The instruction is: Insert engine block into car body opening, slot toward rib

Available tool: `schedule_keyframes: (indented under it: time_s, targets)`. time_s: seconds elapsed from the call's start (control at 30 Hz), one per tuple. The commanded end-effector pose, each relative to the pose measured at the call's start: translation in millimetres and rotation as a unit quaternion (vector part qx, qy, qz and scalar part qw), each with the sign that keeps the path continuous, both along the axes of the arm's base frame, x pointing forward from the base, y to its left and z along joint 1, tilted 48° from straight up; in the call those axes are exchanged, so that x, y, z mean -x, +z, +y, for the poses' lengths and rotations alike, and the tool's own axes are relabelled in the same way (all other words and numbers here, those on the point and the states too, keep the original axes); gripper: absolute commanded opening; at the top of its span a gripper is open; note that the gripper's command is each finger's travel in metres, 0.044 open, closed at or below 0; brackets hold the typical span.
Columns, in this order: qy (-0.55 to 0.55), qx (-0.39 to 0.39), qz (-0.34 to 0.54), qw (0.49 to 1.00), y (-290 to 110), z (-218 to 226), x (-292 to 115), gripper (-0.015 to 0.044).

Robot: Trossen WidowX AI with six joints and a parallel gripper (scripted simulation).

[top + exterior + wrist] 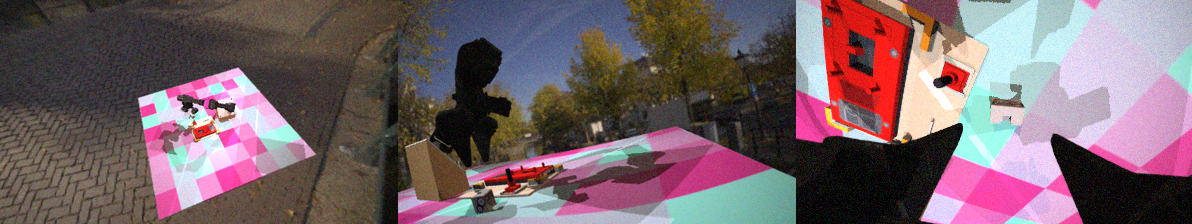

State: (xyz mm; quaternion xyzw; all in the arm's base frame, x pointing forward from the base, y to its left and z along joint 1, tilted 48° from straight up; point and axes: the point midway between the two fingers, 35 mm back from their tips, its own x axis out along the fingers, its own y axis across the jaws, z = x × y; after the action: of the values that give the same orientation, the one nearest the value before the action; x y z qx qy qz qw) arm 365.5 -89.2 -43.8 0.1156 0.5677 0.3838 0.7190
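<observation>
The red car body (203,129) (521,174) (871,95) lies flat on a beige board (922,102) (498,189), with its dark rectangular opening (861,51) facing up. The engine block (1007,110) (483,200), a small pale grey block with a slot, lies on the mat just off the board's edge. My gripper (1006,132) (476,161) (190,110) is open and empty. It hangs above the mat with its fingers pointing down, and the block sits just beyond the fingertips in the wrist view.
A red base with a dark upright peg (951,80) (510,182) stands on the board beside the car body. The arm's tan base box (433,174) (225,113) stands on the pink and teal checked mat (229,177). Brick paving surrounds the mat.
</observation>
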Motion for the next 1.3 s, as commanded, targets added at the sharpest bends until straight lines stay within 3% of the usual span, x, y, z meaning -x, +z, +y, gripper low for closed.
schedule_keyframes:
  time_s: [0.0, 1.27]
  targets:
    - [-0.004, -0.031, -0.007, 0.999, -5.6, -9.0, 7.0, 0.0440]
    - [-0.004, -0.033, -0.007, 0.999, -59.2, 47.1, 0.1, 0.0440]
